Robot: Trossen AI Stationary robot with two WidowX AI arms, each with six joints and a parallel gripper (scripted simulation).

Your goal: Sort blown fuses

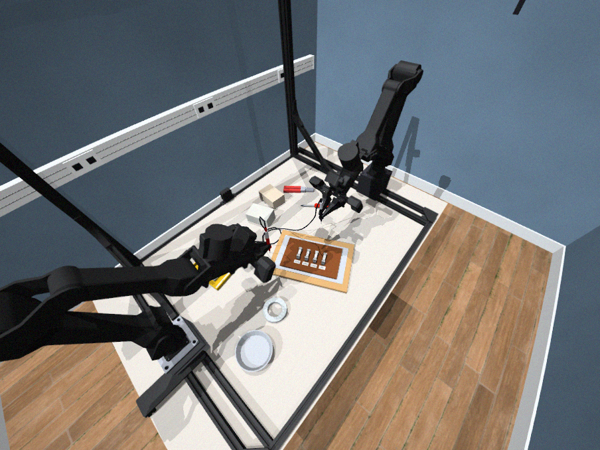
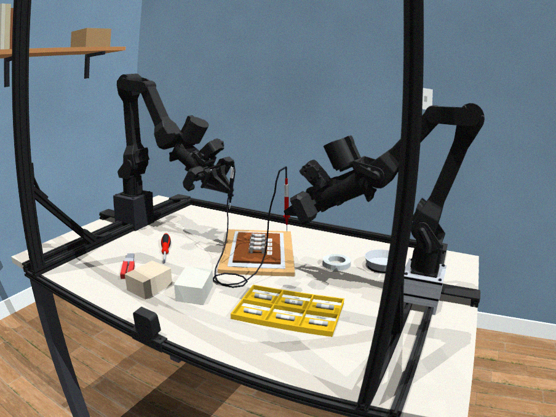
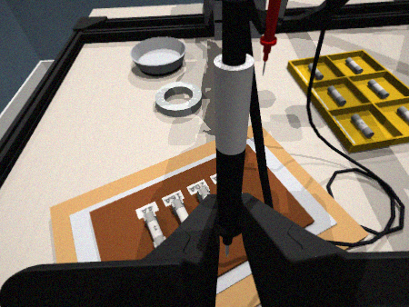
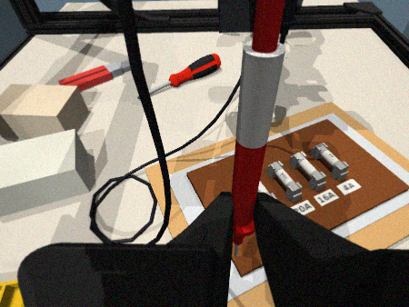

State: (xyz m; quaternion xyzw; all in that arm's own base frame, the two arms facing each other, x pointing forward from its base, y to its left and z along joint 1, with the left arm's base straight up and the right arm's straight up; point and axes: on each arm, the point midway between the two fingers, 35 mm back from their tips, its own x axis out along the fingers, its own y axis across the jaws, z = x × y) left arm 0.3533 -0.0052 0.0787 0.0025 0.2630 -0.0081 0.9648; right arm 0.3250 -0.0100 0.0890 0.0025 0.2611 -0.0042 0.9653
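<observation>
Fuses (image 1: pixel 306 254) (image 2: pixel 257 242) in clips on board (image 1: pixel 350 271) (image 2: pixel 289 264), seemingly six in tray (image 2: pixel 287 329) (image 3: pixel 352 146)

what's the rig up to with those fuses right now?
Looks like fuse testing. The left pincer grips the black probe; the right pincer grips the red probe. Both tips are in the air, touching no fuse, and neither lamp band shows green. Four fuses sit in the clips on the brown board, six in the yellow tray. No fuse shows in the scrap dish.

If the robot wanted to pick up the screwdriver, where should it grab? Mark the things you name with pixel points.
Probably the fat red-and-black handle of the screwdriver (image 2: pixel 165 242) (image 4: pixel 196 71), coming from above with the jaws across it: it lies flat, and the handle is thicker than the thin shaft.
</observation>
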